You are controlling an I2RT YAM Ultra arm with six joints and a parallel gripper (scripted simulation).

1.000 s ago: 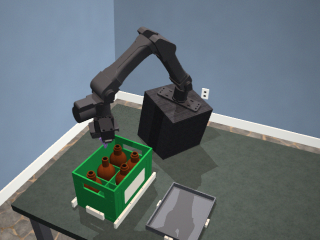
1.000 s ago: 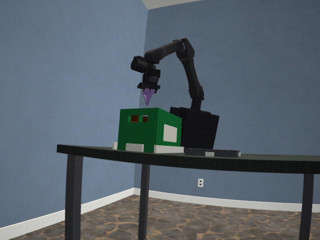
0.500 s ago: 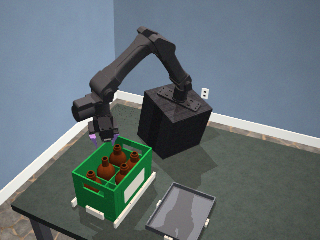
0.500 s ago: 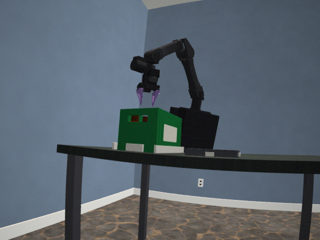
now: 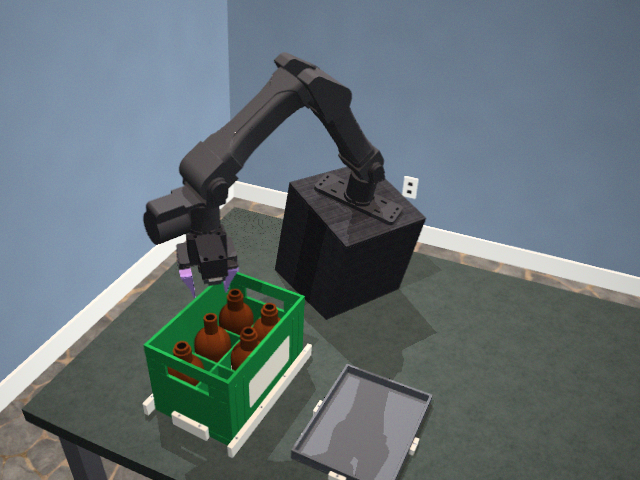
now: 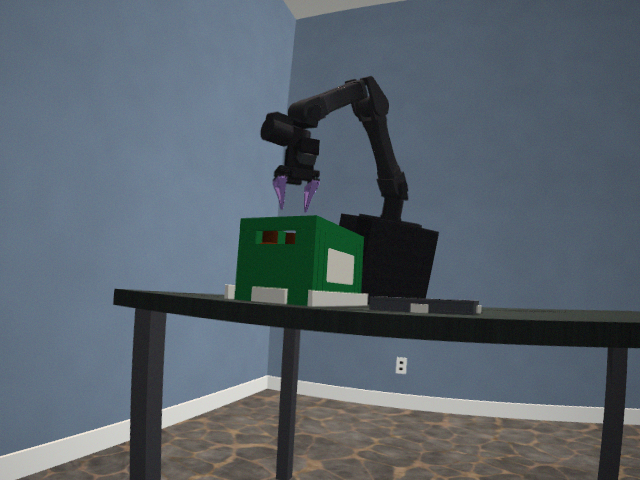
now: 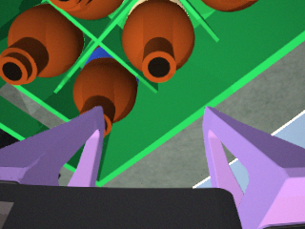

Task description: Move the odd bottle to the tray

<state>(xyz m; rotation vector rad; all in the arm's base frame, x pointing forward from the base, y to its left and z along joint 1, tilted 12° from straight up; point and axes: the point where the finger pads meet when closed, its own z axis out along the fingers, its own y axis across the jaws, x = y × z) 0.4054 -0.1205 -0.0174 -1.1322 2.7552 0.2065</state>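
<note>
1. Top view: The gripper (image 5: 210, 292) (image 6: 293, 209) (image 7: 153, 115) points down, its two purple fingers spread fairly wide with nothing between them. The bottle whose neck looks thinner, without the thick collar seen on the others, is the plain-necked bottle (image 5: 211, 342) (image 7: 158, 35). It stands upright in the green crate (image 5: 180, 397) (image 6: 273, 273) (image 7: 257, 70), in the middle of the row on the picture's left. In this picture it appears below the fingertips, apart from them. The other four bottles also stand in the crate, and the grey tray (image 5: 361, 428) (image 6: 392, 304) near it holds no bottle.

2. Exterior view: The open fingertips hang above the crate's top edge, touching neither crate nor bottle. Brown glass shows through the handle slot; which bottle it belongs to, I cannot tell. The tray lies flat on the table (image 5: 516, 361) (image 6: 516, 330) beside the crate.

3. Wrist view: The fingers stand well apart and hold nothing. The plain-necked bottle appears beyond the gap between the tips, its round mouth in sight. A neighbouring bottle (image 7: 105, 88) appears nearer the finger on the picture's left, which covers part of its mouth.
</note>
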